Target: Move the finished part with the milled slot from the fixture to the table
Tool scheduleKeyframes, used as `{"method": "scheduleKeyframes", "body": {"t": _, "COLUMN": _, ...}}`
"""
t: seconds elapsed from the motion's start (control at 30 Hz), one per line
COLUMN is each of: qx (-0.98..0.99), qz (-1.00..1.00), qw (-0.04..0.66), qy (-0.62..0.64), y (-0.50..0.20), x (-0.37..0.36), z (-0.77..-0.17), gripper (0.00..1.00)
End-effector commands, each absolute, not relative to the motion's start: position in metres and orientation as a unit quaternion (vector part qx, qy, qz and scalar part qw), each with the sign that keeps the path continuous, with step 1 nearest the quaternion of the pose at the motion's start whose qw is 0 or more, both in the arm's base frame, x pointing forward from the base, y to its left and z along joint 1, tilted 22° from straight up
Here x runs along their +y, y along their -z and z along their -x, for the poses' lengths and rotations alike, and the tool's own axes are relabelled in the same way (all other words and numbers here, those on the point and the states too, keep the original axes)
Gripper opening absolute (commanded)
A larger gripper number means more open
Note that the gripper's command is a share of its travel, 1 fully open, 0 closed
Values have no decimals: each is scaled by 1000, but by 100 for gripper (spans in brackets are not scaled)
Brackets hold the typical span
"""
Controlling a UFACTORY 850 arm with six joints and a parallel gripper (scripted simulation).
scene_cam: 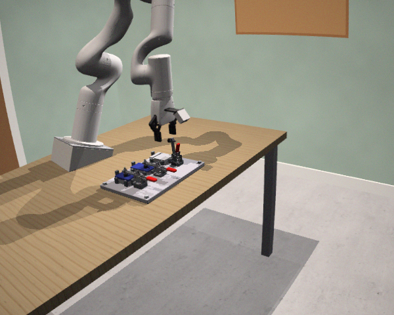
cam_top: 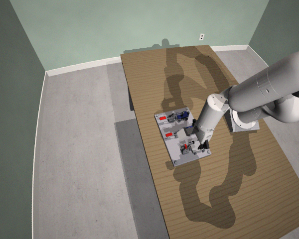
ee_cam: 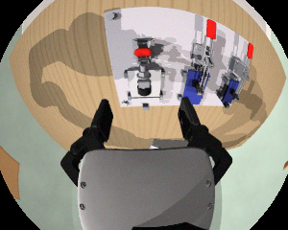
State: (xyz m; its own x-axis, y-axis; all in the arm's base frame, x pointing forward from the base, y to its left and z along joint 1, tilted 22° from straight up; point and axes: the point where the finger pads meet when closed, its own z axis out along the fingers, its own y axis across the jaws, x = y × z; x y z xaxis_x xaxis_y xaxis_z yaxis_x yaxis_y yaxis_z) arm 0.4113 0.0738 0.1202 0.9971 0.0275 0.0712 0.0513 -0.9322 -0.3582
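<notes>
A grey fixture plate [scene_cam: 153, 176] lies on the wooden table with three nests in a row. Two blue blanks [scene_cam: 142, 167] [scene_cam: 123, 175] sit in their nests; their clamps have red handles [scene_cam: 171, 168] [scene_cam: 151, 178] lying flat. The grey finished part [scene_cam: 159, 157] sits in the third nest, at the plate's end. Its clamp handle [scene_cam: 177, 147] stands upright with a red grip. In the wrist view the grey part's nest and clamp [ee_cam: 143, 80] are at centre and the blue blanks [ee_cam: 196, 84] [ee_cam: 230, 90] to the right. My gripper [scene_cam: 162, 129] [ee_cam: 145, 105] is open and empty, hovering above the grey part's end of the plate.
The arm's base block [scene_cam: 76, 152] stands on the table behind the plate. The table's front edge runs close along the plate's handle side [scene_cam: 203, 193]. Bare wood surrounds the plate.
</notes>
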Motion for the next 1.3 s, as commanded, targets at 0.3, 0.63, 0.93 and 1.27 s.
{"method": "scheduleKeyframes", "body": {"t": 0.3, "qx": -20, "qz": 982, "qw": 183, "qy": 34, "y": -119, "x": 73, "z": -384, "gripper": 100}}
{"method": "scheduleKeyframes", "body": {"t": 0.63, "qx": -20, "qz": 982, "qw": 183, "qy": 34, "y": -119, "x": 73, "z": -380, "gripper": 100}}
{"method": "scheduleKeyframes", "body": {"t": 0.93, "qx": -20, "qz": 982, "qw": 183, "qy": 34, "y": -113, "x": 75, "z": -381, "gripper": 100}}
{"method": "scheduleKeyframes", "body": {"t": 1.27, "qx": -20, "qz": 982, "qw": 183, "qy": 34, "y": -90, "x": 84, "z": -382, "gripper": 100}}
